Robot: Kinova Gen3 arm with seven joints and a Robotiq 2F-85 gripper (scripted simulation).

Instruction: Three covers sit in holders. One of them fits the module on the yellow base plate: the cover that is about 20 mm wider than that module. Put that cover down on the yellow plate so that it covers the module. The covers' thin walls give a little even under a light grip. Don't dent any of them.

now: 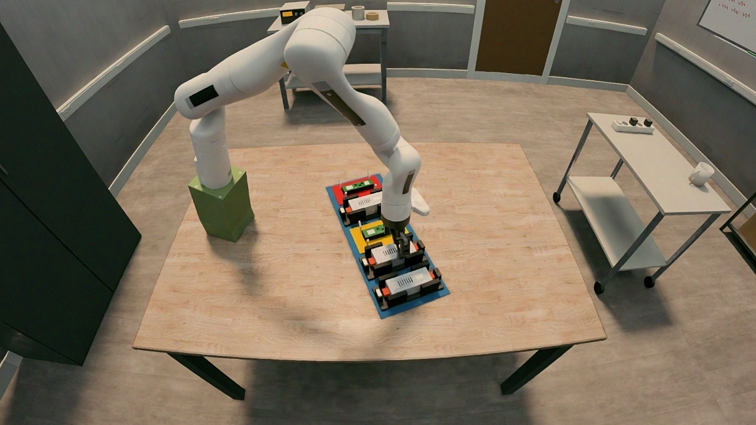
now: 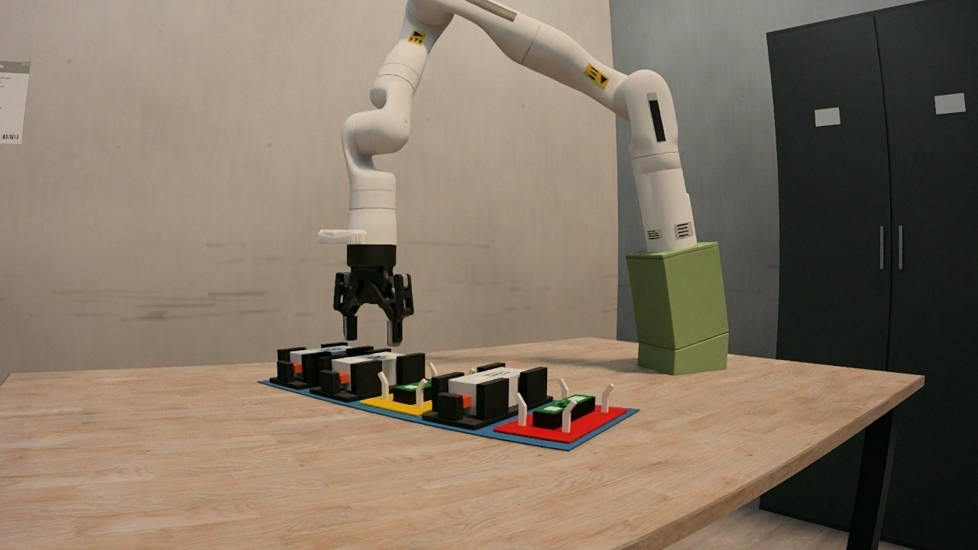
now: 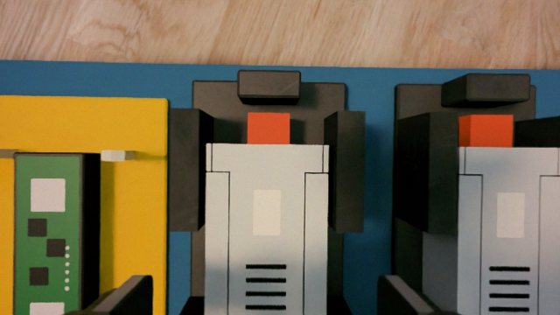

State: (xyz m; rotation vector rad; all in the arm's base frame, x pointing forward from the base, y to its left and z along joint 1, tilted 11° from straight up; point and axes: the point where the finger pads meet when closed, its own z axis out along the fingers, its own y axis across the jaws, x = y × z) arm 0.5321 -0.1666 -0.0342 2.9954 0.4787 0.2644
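Observation:
A blue mat [image 1: 381, 245] holds three white covers in black holders. The yellow plate [image 1: 365, 242] carries a green module [image 1: 372, 230]; both show at the left of the wrist view, plate [image 3: 131, 131] and module [image 3: 48, 232]. One cover [image 1: 364, 202] sits beyond the yellow plate. The middle cover [image 1: 384, 253] sits right beside it, and the third [image 1: 409, 281] is at the mat's near end. My gripper [image 2: 372, 334] is open and empty, and hovers a little above the middle cover [image 3: 267, 219]. Its fingertips show at the bottom of the wrist view, one on each side of that cover.
A red plate [image 1: 360, 185] with another green module lies at the mat's far end. Black holder blocks and orange tabs [image 3: 268, 128] flank each cover. The arm's green base [image 1: 221, 203] stands at the table's left. A cart [image 1: 649, 174] is off to the right.

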